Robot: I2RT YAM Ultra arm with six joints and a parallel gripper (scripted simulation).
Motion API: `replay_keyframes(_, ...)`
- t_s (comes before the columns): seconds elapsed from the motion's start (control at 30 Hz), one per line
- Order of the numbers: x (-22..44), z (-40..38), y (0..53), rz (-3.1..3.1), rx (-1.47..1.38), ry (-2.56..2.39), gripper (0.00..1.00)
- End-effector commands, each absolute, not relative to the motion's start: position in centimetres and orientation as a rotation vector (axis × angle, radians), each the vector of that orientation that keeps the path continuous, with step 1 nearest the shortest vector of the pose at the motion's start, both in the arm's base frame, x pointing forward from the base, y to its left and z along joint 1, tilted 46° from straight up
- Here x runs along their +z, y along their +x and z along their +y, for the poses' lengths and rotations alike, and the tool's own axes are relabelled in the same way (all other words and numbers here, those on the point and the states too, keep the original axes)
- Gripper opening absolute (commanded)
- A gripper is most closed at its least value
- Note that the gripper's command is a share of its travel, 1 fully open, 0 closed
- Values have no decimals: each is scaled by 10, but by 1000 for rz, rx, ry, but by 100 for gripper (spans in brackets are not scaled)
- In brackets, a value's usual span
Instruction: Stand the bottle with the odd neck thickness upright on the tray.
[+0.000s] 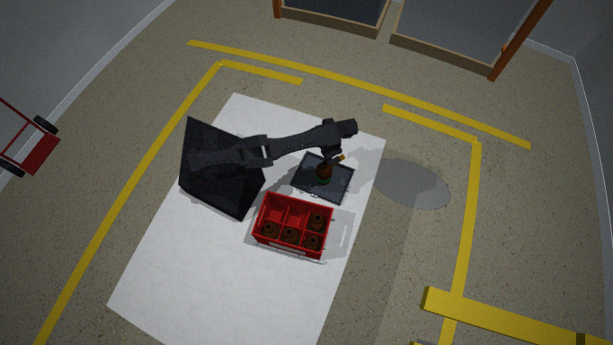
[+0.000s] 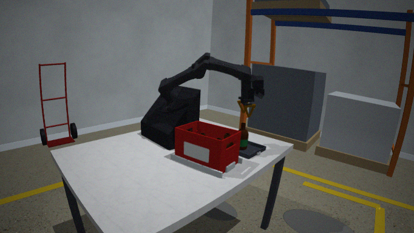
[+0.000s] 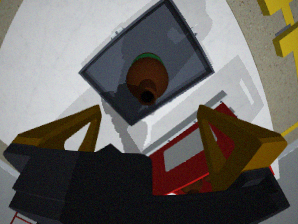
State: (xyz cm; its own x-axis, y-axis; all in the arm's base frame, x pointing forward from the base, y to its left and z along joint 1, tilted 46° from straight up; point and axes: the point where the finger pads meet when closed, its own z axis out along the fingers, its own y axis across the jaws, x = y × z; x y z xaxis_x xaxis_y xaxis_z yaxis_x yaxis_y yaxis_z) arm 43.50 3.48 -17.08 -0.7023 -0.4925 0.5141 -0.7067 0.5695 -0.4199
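A brown bottle with a green band [image 1: 324, 172] [image 2: 243, 135] [image 3: 147, 75] stands upright on the dark tray [image 1: 337, 190] [image 2: 256, 149] [image 3: 175, 47]. My gripper [image 2: 246, 114] [image 3: 149, 110] is open and empty above the bottle's mouth, clear of it. The red crate [image 1: 275, 209] [image 2: 215, 158] [image 3: 159, 172] stands beside the tray. It holds several brown bottles, among them one at the back right [image 1: 317, 221] and one at the front left [image 1: 270, 230]; all look upright. Its back left and back middle compartments are empty. Differences in neck thickness are too small to tell.
Low light-grey strips [image 2: 197, 166] [image 3: 185, 122] lie along the crate's foot. The black arm base [image 1: 216, 180] [image 2: 164, 124] stands on the white table [image 1: 202, 269] [image 2: 121, 170], left of the tray in the top view. The tray is near a table edge.
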Motion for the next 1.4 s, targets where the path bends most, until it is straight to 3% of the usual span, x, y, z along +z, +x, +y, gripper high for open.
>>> replay_keyframes(0.0,-161,53,438,-2472,878,1002,100)
replay_keyframes(0.93,-162,56,435,-2459,875,1005,100)
replay_keyframes(0.97,-162,56,436,-2461,875,1006,0)
replay_keyframes(1.37,-162,56,436,-2461,875,1006,0)
